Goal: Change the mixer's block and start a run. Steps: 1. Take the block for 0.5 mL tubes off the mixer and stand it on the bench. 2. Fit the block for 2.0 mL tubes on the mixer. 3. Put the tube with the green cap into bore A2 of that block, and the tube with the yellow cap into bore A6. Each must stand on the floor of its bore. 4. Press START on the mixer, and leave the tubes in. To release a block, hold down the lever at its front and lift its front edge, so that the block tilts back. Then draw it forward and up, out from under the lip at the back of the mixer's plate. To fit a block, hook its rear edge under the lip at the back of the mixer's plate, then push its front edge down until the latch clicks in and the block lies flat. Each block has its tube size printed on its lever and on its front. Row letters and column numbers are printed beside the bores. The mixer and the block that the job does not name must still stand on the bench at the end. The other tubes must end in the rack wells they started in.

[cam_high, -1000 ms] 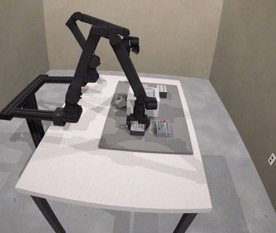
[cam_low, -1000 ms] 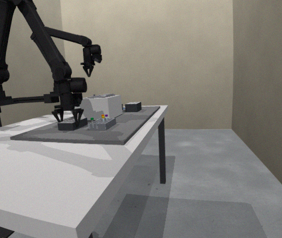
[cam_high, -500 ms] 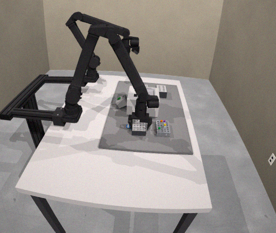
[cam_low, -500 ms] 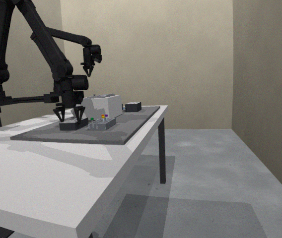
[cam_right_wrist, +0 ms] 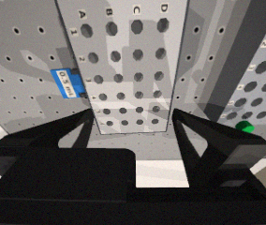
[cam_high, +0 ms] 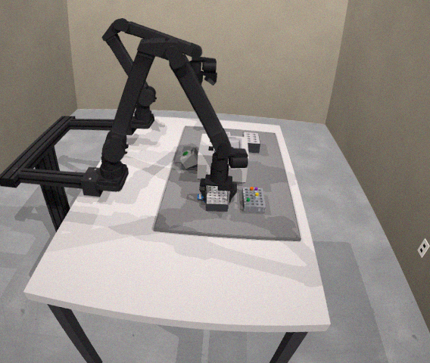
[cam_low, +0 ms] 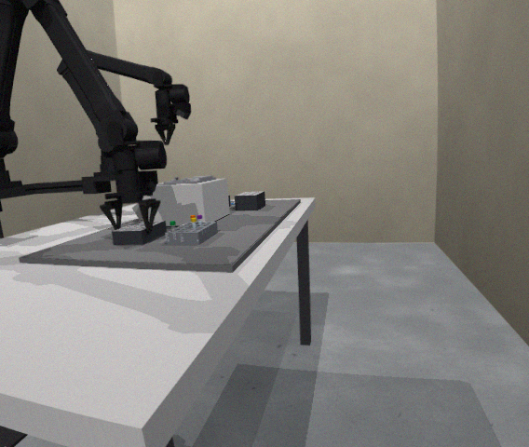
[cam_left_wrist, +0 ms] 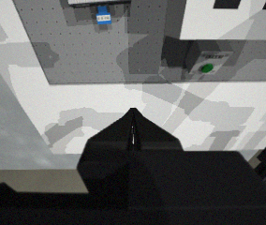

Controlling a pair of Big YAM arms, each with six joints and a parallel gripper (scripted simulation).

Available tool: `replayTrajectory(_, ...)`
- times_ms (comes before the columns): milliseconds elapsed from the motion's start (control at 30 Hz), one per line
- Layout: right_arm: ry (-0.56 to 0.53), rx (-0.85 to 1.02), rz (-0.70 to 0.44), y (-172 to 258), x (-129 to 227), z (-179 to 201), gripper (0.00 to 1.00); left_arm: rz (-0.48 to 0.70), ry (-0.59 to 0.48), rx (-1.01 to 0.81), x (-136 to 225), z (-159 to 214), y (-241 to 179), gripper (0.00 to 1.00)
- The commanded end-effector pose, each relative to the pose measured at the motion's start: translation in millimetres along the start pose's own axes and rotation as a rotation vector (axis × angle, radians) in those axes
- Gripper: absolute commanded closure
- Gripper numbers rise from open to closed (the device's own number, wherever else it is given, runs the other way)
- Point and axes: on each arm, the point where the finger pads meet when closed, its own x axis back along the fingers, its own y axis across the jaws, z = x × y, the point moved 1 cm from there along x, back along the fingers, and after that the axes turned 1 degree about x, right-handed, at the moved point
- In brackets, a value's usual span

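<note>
The 0.5 mL block (cam_high: 216, 206) (cam_low: 129, 237) (cam_right_wrist: 125, 66) stands on the bench mat, its blue lever (cam_right_wrist: 65, 83) at one side. My right gripper (cam_low: 133, 230) (cam_right_wrist: 132, 112) is open, its fingers around the block's two long sides. My left gripper (cam_low: 166, 142) (cam_left_wrist: 133, 112) is shut and empty, high above the bench. The mixer (cam_high: 204, 168) (cam_low: 183, 202) is mostly behind the right arm, its plate partly hidden. The green-capped tube (cam_high: 247, 200) (cam_low: 172, 223) (cam_right_wrist: 244, 127) and yellow-capped tube (cam_high: 257, 194) stand in the rack (cam_high: 253, 209) (cam_low: 178, 237).
A block (cam_high: 251, 141) (cam_low: 250, 200) stands at the mat's far end. A blue lever (cam_left_wrist: 104, 18) shows on a block behind the mixer; its label is unreadable. Orange (cam_high: 251, 188) and purple (cam_high: 256, 188) caps show in the rack. A control box with a green button (cam_high: 185, 153) (cam_left_wrist: 207, 68) stands before the mixer.
</note>
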Motion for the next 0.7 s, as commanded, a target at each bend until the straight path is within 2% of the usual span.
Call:
replayTrajectory(0, 0.009, -0.014, -0.052, 14, -15, 4, 0.00, 0.000, -0.041, -0.007, 13, -14, 0, 1.00)
replayTrajectory(667, 0.010, -0.004, -0.048, 23, -9, -1, 0.00, -0.004, -0.078, -0.006, 26, -27, 2, 1.00)
